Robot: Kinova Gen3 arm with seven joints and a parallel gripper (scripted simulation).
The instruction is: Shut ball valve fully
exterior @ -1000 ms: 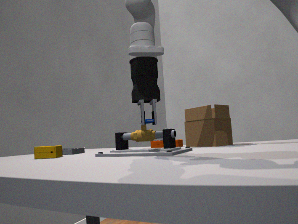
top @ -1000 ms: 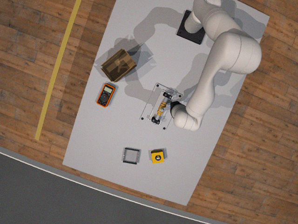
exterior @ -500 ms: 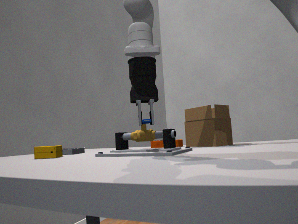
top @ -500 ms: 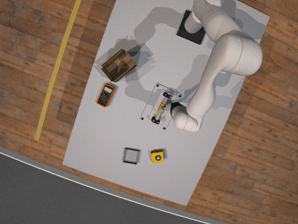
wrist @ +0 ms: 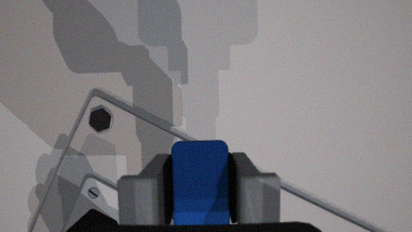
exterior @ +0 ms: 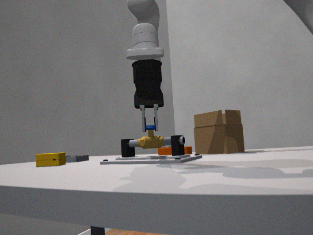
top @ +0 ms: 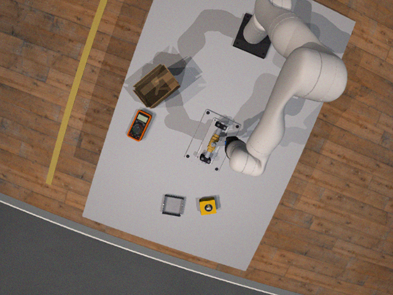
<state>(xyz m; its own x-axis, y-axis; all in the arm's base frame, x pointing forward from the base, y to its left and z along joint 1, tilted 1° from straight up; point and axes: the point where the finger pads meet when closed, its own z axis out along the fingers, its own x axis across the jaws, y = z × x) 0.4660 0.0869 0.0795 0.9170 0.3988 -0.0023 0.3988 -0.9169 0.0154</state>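
A brass ball valve [exterior: 150, 141] sits on a pipe between two black clamps on a clear baseplate [exterior: 151, 159], near the table's middle [top: 211, 142]. Its blue handle [exterior: 150, 126] stands above the valve body. My gripper [exterior: 149, 128] points straight down and is shut on the blue handle. In the wrist view the blue handle [wrist: 200, 182] fills the gap between my two grey fingers, with the baseplate's corner and a black bolt [wrist: 100, 119] below. In the top view my wrist [top: 235, 149] hides the handle.
A cardboard box [top: 156, 85] and an orange multimeter [top: 139, 125] lie beyond the valve. A small grey tray [top: 173, 204] and a yellow box [top: 207, 205] lie near the table's other side. The arm's base [top: 251, 37] is at the far corner.
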